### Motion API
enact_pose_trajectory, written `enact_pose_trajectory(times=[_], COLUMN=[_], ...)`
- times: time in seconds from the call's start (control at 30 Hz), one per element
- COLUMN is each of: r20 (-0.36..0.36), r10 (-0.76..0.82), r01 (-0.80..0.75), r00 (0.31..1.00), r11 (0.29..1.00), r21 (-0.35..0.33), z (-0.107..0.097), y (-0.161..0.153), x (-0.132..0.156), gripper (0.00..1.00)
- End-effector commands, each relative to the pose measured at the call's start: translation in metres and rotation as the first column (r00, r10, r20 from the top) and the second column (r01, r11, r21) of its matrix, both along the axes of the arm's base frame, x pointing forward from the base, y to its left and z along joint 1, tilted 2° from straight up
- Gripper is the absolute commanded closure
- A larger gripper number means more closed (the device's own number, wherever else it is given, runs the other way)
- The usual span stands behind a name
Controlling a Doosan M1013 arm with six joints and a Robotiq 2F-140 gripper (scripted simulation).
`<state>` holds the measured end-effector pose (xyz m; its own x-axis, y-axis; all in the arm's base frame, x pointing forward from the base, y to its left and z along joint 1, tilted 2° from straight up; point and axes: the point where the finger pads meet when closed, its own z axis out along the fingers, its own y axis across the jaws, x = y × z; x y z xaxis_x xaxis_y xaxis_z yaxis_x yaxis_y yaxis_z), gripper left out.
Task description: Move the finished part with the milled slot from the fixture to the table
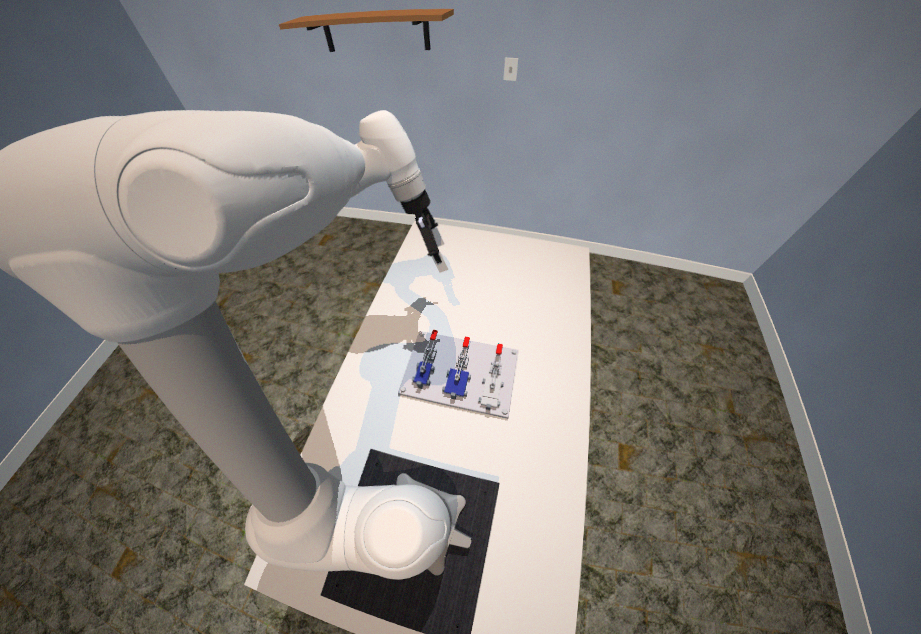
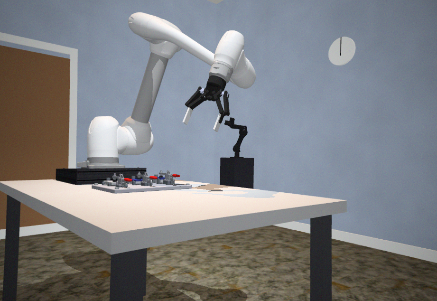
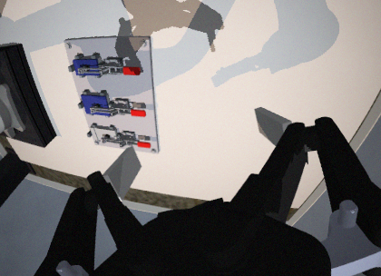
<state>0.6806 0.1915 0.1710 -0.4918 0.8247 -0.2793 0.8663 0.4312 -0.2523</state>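
Hovers high near the worktop's (image 1: 551, 336) (image 2: 226, 212) (image 3: 204, 171) far short edge, gripper (image 1: 440, 250) (image 2: 201, 122) (image 3: 195, 139) wide, empty. Could bump the middle blue blank (image 1: 456, 384) (image 2: 137, 180) (image 3: 92, 103) if lowered this wide over the finished part (image 1: 489, 401) (image 3: 98, 135), apparently fixtured nearest the right long edge, top view. Could drag the fixture (image 1: 512, 373) (image 2: 137, 189) (image 3: 152, 89) if lifting while clamped.

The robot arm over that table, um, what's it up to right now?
The arm is handling nothing: its fingers are wide open above the table, off to one side of the fixture. Two blue blanks sit in the fixture. The third station has no blue on it, and I can't make out the slotted part or whether the clamps are locked.
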Motion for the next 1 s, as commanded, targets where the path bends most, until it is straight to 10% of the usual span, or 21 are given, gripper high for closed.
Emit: enact_pose_trajectory(times=[0.0,0.6,0.97], r20=[0.0,0.005,0.1], r10=[0.0,-0.017,-0.509], r01=[0.0,0.017,0.491], r00=[1.0,1.0,0.855], r11=[1.0,1.0,0.856], r21=[0.0,0.005,0.164], z=[0.0,0.0,-0.007], y=[0.0,-0.003,-0.079], x=[0.0,-0.003,-0.108], gripper=[0.0,0.0,0.0])
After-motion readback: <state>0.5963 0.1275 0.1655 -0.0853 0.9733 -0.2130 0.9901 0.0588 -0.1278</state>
